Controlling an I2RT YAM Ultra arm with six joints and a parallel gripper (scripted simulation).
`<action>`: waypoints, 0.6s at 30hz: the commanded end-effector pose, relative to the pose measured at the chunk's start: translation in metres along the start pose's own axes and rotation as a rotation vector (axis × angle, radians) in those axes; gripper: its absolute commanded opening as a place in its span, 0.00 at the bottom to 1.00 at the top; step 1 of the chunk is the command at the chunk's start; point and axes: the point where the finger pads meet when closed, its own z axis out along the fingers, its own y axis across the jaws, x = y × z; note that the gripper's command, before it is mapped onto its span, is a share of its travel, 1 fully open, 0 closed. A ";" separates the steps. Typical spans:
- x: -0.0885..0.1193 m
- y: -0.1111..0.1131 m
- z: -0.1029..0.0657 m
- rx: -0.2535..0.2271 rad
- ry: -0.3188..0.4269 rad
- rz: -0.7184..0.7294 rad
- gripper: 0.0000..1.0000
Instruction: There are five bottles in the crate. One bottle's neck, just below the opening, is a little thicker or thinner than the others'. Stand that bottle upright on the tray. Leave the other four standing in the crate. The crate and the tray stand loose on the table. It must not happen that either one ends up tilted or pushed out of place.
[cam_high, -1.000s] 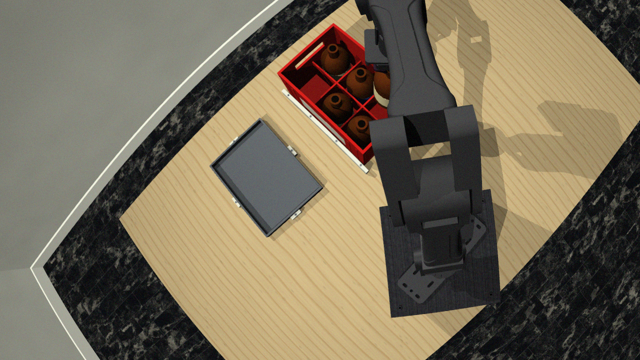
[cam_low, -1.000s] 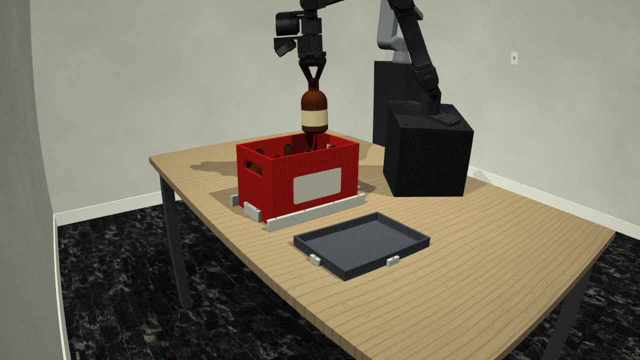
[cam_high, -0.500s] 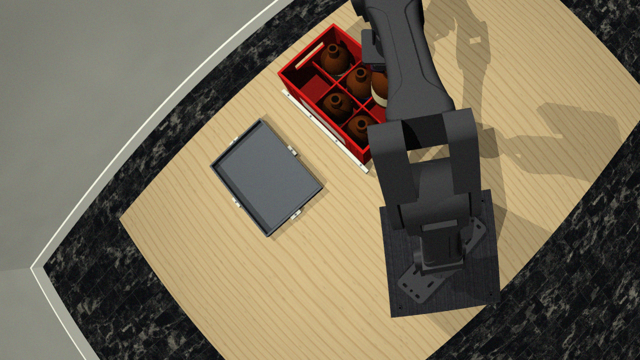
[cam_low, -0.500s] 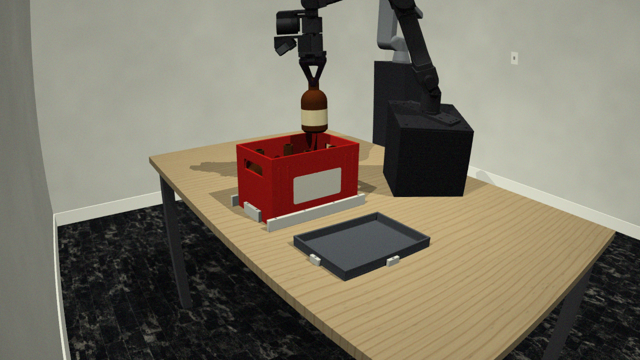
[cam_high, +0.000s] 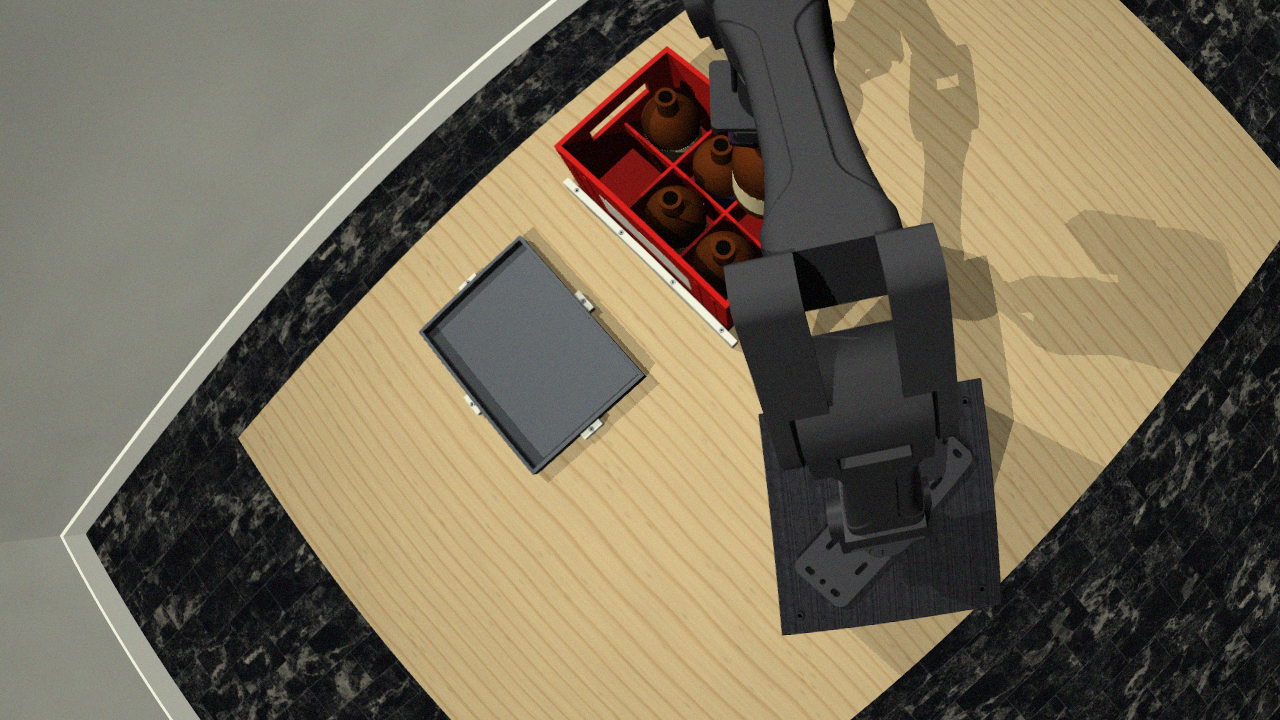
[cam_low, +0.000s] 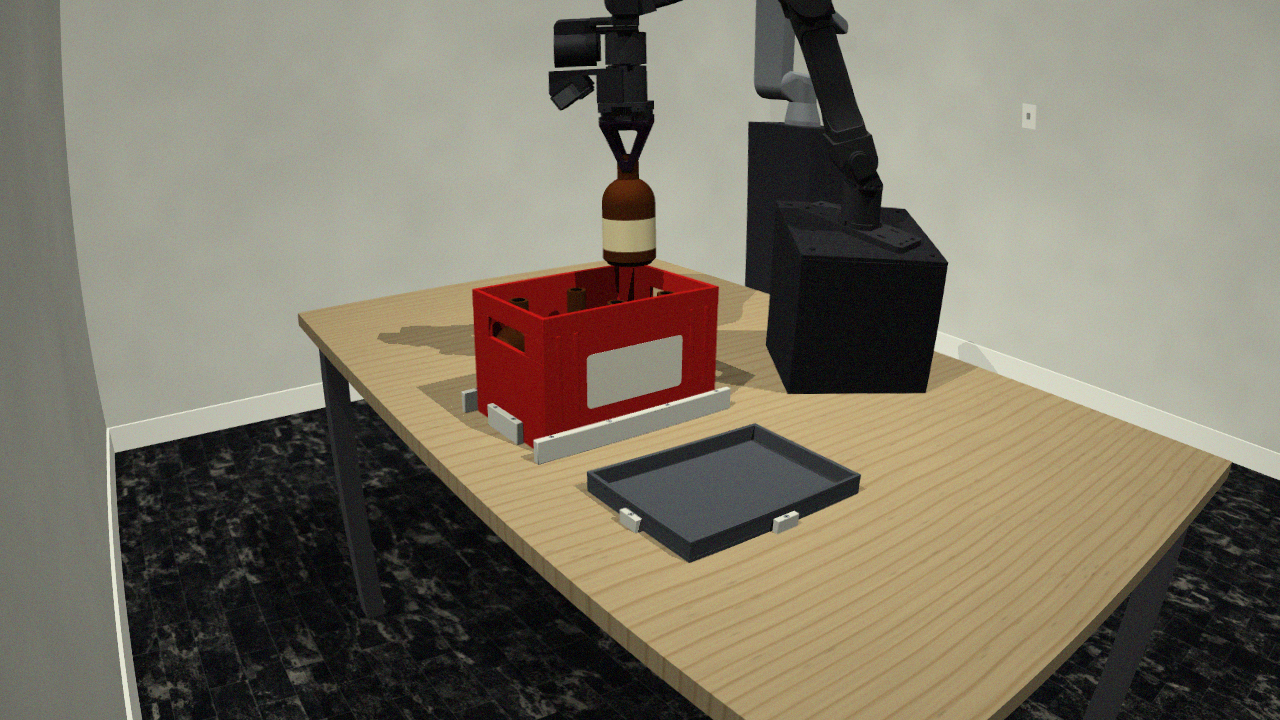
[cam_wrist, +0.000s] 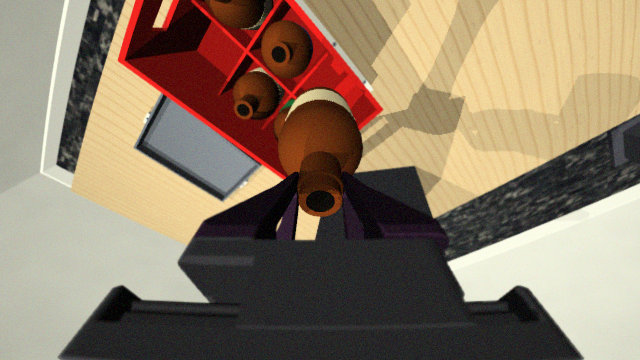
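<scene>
Five brown bottles (cam_high: 748, 180) (cam_low: 628, 223) (cam_wrist: 320, 135), one red crate (cam_high: 628, 231) (cam_low: 512, 376) (cam_wrist: 200, 112), one gray tray (cam_high: 533, 353) (cam_low: 725, 488) (cam_wrist: 200, 145), one robot arm (cam_high: 805, 125) (cam_low: 832, 85)

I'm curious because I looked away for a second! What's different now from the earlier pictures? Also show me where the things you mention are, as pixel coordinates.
The arm has carried the held bottle (cam_high: 750, 183) (cam_low: 629, 214) (cam_wrist: 320, 137) a little to the left in the top view, above the crate (cam_high: 665, 53) (cam_low: 519, 394) (cam_wrist: 200, 100). The hand (cam_low: 628, 164) (cam_wrist: 320, 179) didn't grab or let go of anything. The crate, the tray (cam_high: 532, 349) (cam_low: 725, 492) (cam_wrist: 200, 145) and the other four bottles stayed put.
</scene>
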 end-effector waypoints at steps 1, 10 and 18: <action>-0.007 0.011 -0.024 -0.017 -0.084 -0.011 0.00; 0.006 0.015 -0.012 -0.010 -0.046 -0.004 0.00; 0.008 0.026 -0.018 -0.011 -0.057 -0.006 0.00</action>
